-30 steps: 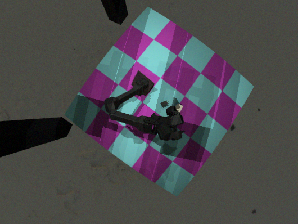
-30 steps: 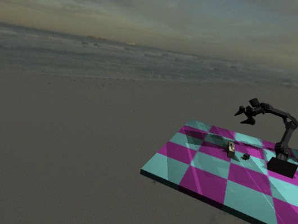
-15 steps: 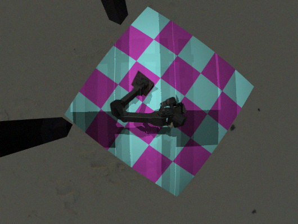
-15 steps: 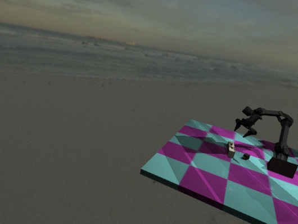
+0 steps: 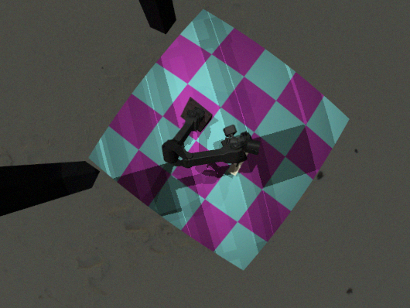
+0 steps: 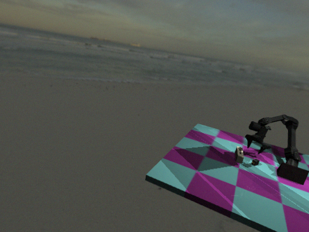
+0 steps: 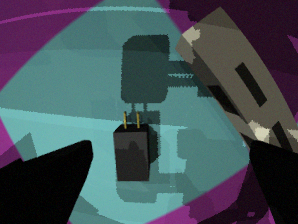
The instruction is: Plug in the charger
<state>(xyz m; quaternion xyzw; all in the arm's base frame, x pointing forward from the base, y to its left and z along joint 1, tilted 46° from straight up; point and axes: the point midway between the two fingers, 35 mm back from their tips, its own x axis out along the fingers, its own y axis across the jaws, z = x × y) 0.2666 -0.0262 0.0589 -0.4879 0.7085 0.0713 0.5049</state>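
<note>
The dark two-prong charger [image 7: 131, 156] [image 6: 255, 162] lies on the table; in the wrist view its two brass prongs point to the top of the picture. The pale power strip [image 7: 225, 50] [image 6: 239, 155] [image 5: 234, 169] stands beside it, slanting across the upper right of the wrist view, with dark slots showing. My gripper [image 7: 173, 150] [image 6: 254, 150] is wide open and empty, above the table. In the wrist view the charger shows between the fingertips, nearer the left one, and the right fingertip overlaps the strip's lower end. The arm hides the charger in the top view.
The checkered table [image 5: 236, 251] [image 6: 216, 189] has a raised edge above the sand. The arm's base [image 5: 203, 121] [image 6: 292, 173] stands on it, near the charger. Two black beams [image 5: 46, 183] [image 5: 159, 15] reach toward the table's edges in the top view. Shadows cross the table.
</note>
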